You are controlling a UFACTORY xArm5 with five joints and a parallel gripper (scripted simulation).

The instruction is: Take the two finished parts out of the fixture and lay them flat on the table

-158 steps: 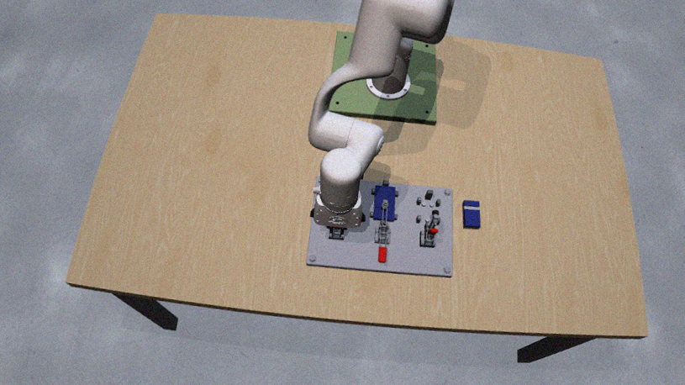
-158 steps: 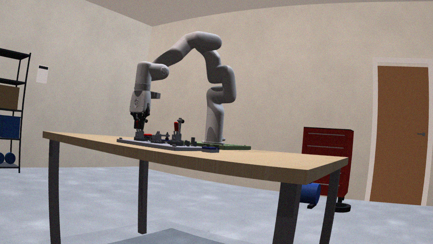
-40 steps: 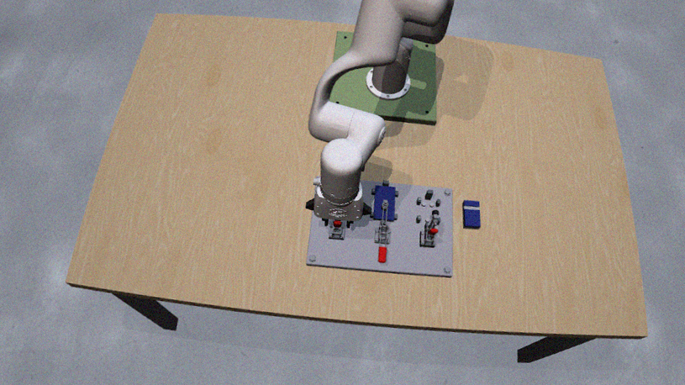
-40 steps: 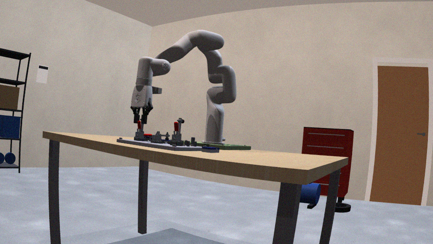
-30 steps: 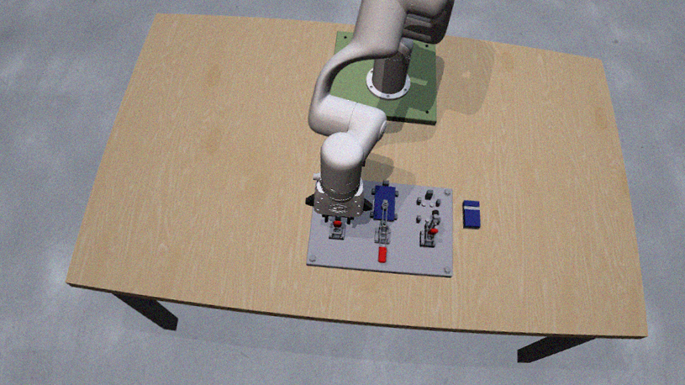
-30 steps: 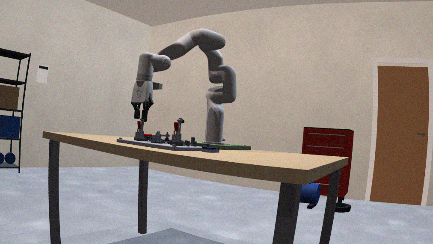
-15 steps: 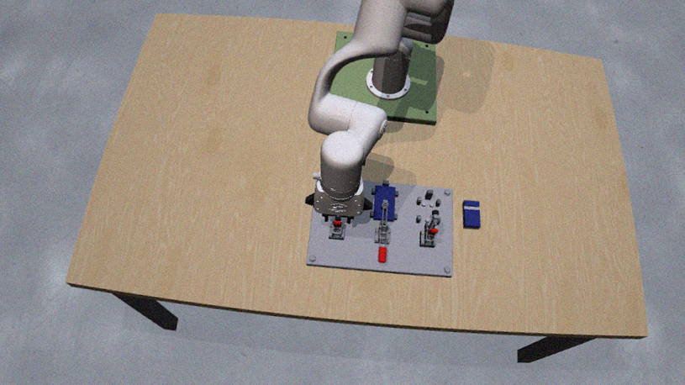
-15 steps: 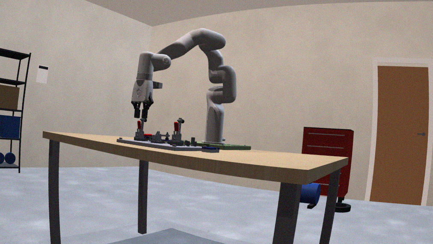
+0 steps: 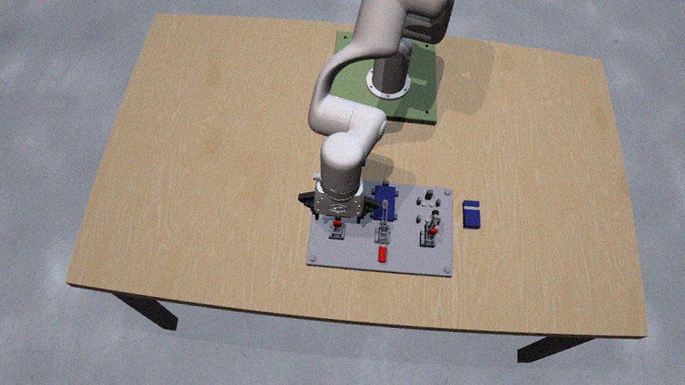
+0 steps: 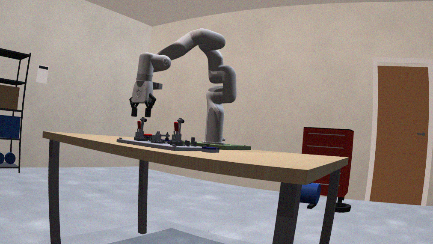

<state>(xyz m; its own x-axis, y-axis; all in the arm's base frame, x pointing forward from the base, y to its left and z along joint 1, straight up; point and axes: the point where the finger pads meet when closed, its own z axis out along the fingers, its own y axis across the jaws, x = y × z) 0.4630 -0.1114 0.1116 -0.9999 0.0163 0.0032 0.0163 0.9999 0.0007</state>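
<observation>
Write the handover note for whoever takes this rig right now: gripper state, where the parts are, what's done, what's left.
Gripper: open, empty, hovering above the fixture plate's left clamp, whose red handle stands up.
One slotted blue part lies flat on the table, right of the plate: done.
Middle station: a blue part sits under its clamp, handle down.
Right station: empty, clamp open.
Left station: hidden under the gripper in the top view; contents unconfirmed.
Left: take out the second slotted part, keep the blank clamped.
</observation>
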